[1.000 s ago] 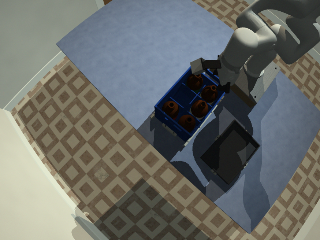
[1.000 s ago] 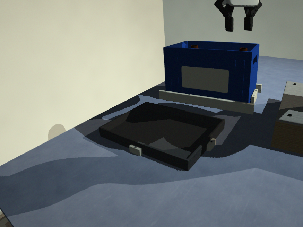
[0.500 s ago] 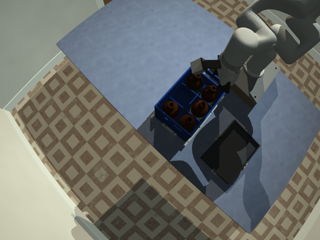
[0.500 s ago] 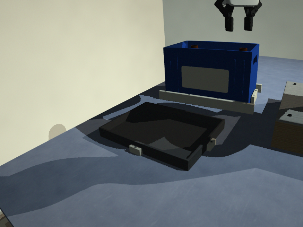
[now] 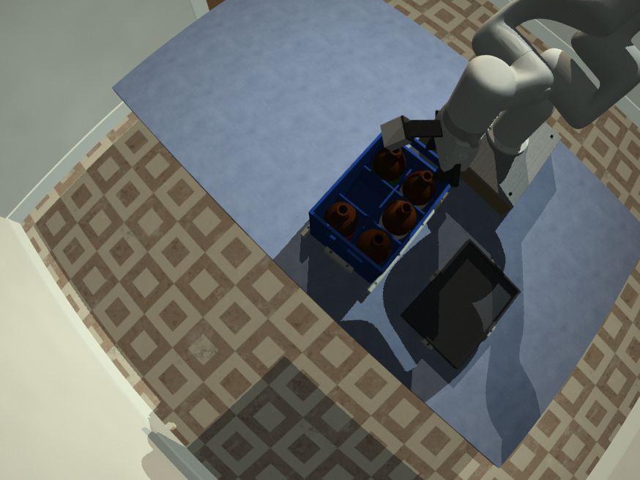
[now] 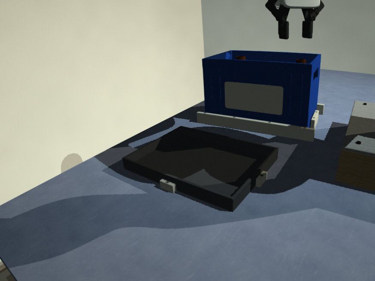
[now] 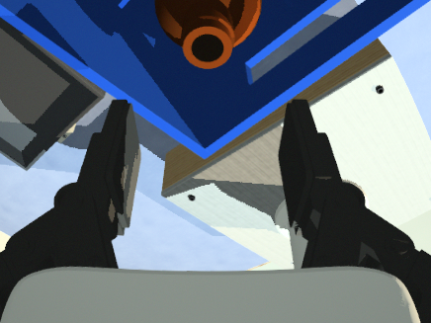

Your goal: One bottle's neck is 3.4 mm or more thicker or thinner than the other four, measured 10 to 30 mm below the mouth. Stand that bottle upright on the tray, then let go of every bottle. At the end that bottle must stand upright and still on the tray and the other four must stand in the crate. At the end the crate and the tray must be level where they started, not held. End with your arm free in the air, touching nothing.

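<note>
The blue crate (image 5: 320,229) (image 6: 253,74) (image 7: 205,152) stands level. Several brown bottles stand in it: two toward the arm (image 5: 389,164) (image 5: 418,187), one in the middle (image 5: 398,218), and others at the far end (image 5: 340,218) (image 5: 373,245). One compartment is free. My gripper (image 5: 441,163) (image 6: 294,34) (image 7: 210,126) is open and empty, above the crate's corner on the arm's side. In the wrist view the nearest bottle's mouth (image 7: 208,47) lies ahead of the fingertips, not between them. The black tray (image 5: 454,314) (image 6: 200,165) is empty and level. I cannot tell which neck differs.
Pale rails (image 6: 250,125) run along the crate's base. Small pale blocks (image 6: 167,185) (image 6: 261,178) sit against the tray. The arm's wooden base (image 5: 485,180) (image 6: 359,165) (image 7: 356,140) stands beside the crate. The grey wrist box (image 5: 395,133) overhangs the crate's rim in the top view.
</note>
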`<state>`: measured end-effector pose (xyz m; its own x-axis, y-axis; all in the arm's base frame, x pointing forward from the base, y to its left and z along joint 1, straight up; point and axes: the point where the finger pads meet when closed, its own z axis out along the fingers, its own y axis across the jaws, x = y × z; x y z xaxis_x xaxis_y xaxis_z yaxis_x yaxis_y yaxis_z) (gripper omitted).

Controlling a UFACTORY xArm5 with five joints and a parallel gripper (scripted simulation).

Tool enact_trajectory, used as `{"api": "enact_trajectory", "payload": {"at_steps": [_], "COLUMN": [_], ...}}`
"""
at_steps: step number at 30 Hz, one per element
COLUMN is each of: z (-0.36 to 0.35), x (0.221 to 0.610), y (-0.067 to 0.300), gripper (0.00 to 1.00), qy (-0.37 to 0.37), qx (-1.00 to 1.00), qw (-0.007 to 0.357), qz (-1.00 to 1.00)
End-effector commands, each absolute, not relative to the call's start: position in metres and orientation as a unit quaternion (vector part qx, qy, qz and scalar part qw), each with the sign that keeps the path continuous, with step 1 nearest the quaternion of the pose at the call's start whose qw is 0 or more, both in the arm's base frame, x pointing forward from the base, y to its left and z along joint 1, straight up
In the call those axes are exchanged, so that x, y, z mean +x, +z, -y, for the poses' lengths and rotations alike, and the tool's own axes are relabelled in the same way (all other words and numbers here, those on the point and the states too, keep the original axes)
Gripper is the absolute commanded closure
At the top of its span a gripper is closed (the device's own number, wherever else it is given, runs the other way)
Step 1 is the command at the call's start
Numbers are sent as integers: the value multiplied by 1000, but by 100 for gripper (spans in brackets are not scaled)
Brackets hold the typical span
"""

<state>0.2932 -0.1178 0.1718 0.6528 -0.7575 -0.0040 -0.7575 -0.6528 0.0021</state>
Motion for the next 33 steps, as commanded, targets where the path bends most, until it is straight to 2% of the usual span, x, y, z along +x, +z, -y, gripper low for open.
{"api": "enact_trajectory", "payload": {"at_steps": [1, 33], "z": [118, 118], "x": [294, 294], "y": [172, 142], "gripper": [35, 35], "qy": [-1, -1], "qx": [909, 909], "qw": [0, 0], "qz": [417, 417]}}
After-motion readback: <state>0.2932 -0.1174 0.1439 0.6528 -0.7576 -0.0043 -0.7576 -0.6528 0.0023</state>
